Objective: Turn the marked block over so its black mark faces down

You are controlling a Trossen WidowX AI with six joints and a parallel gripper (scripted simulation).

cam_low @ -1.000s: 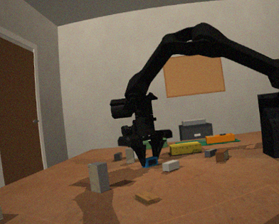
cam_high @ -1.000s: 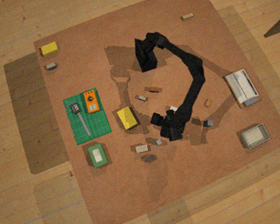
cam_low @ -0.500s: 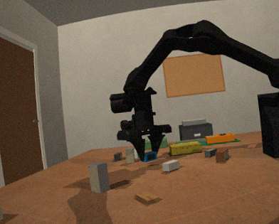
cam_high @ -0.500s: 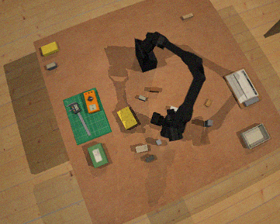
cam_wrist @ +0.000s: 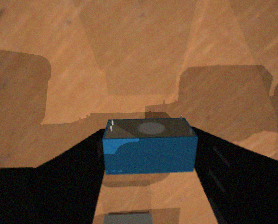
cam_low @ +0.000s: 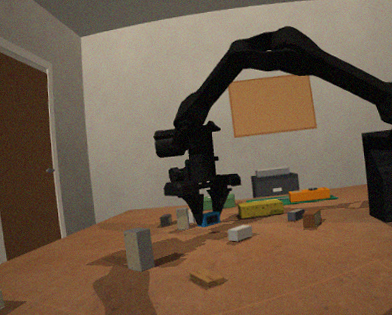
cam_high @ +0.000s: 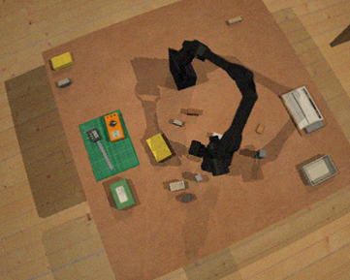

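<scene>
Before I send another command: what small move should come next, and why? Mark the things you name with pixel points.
Probably a short, straight lift. The end effector (cam_low: pixel 211 221) (cam_wrist: pixel 147 134) is shut on the blue block (cam_low: pixel 211 219) (cam_wrist: pixel 150 155), fingers at both ends, and the white block (cam_low: pixel 239 233) lies nearby, so turning down here might knock it.

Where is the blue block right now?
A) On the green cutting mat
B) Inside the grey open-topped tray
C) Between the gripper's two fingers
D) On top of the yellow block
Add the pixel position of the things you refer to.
C: the wrist view shows the blue block (cam_low: pixel 204 223) (cam_wrist: pixel 150 156) with a finger of the gripper (cam_low: pixel 210 221) (cam_wrist: pixel 150 150) against each end.
</scene>
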